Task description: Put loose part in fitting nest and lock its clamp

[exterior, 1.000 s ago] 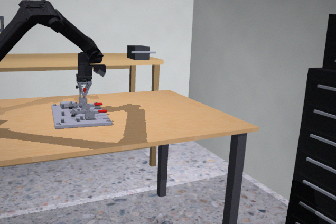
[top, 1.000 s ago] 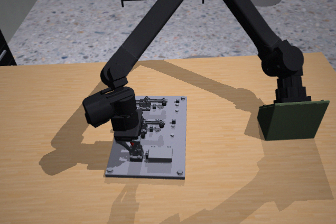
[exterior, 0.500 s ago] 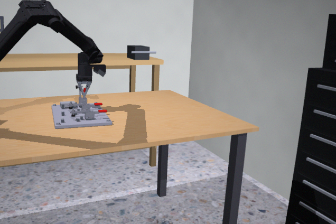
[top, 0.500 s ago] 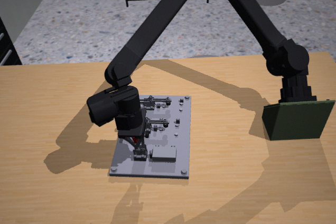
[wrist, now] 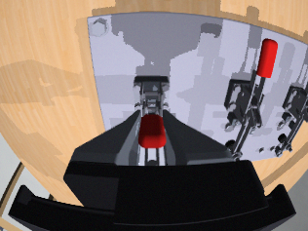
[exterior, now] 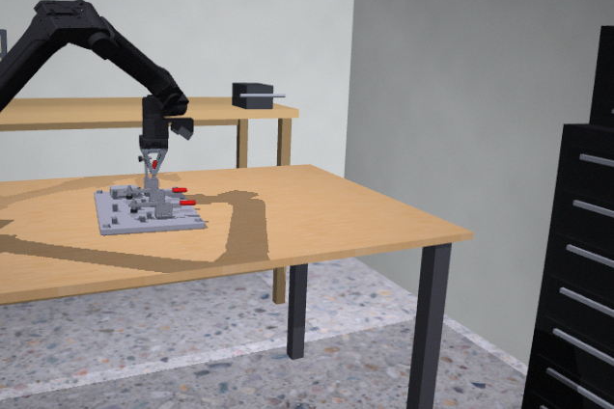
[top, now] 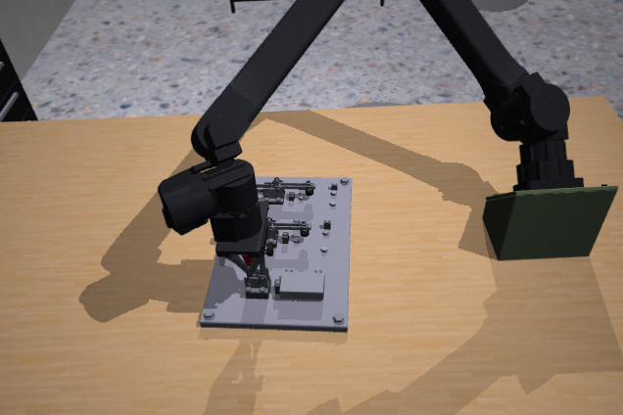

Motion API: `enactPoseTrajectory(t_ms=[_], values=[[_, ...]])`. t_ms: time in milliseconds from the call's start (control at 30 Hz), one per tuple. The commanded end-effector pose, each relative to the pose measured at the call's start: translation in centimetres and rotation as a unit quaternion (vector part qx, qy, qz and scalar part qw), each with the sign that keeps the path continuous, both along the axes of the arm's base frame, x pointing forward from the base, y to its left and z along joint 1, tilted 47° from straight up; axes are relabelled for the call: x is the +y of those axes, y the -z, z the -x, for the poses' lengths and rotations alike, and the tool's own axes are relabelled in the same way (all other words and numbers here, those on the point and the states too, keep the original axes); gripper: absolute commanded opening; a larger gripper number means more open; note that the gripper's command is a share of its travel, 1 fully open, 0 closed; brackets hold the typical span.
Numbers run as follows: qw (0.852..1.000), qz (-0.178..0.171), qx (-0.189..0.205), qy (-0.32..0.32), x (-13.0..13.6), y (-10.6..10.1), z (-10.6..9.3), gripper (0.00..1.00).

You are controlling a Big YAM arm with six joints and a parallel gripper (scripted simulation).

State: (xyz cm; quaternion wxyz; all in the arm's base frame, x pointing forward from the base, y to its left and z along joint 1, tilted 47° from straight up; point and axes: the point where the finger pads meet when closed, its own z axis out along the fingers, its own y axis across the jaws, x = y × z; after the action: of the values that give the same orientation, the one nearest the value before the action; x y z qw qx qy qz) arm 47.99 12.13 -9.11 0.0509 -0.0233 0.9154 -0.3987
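Clamped on the red handle (wrist: 152, 131) of the near clamp, tool (wrist: 153, 145) pointing straight down over the grey plate (top: 332, 268) on the table (top: 428, 299). Standing roughly upright, that handle, its long axis rising from the clamp base (top: 256, 285) into the tool. Lying in the nest just beside that base, the grey block (top: 301, 285), apparently seated already. Judged: handle to be swung over its hard point until the bar lies flat on the block. Two more clamps (top: 287, 226) just behind, red handles (exterior: 180, 189) lying level, close enough to snag the wrist. Open room toward the plate's near edge and left side.
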Motion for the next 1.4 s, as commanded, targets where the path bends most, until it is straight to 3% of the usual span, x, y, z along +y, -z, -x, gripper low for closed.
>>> enactPoseTrajectory(t_ms=[0,1367], values=[[1.0,-0.011,-0.016,-0.005,1.0,-0.4,-1.1,0.0],[1.0,-0.007,-0.011,0.003,0.1,-0.1,-2.7,0.0]])
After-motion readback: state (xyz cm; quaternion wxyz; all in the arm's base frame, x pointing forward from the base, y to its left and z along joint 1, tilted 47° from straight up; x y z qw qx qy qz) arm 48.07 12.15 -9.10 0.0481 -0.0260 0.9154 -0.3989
